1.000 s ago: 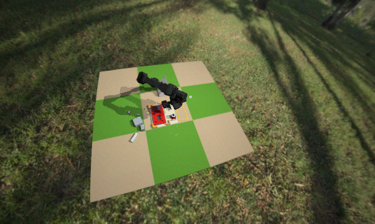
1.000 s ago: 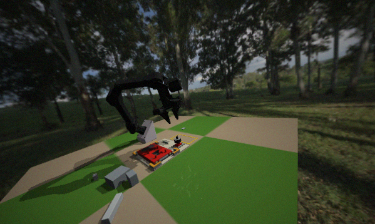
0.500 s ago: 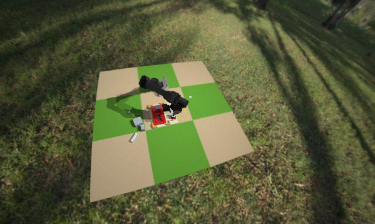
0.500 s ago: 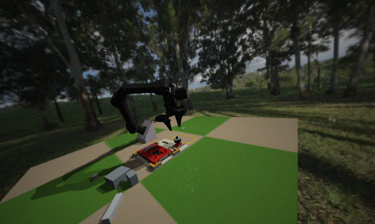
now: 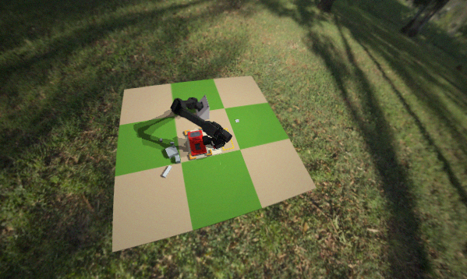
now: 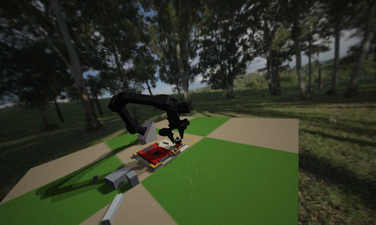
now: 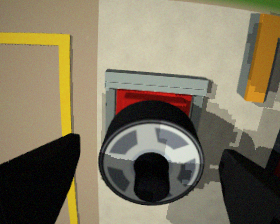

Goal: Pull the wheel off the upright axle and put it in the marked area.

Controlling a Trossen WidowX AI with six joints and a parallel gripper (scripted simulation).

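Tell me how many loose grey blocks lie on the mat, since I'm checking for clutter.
2: a chunky grey block beside the red fixture, and a slim grey bar nearer the mat's edge. Smaller bits may go unseen.

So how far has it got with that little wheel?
Only the approach looks done: the hand hangs open right over the wheel, one finger on either side, with gaps showing, so nothing is gripped. The wheel sits on its axle by the red block. Left to do: close on it, pull it off, set it inside the yellow-outlined area, and let go.
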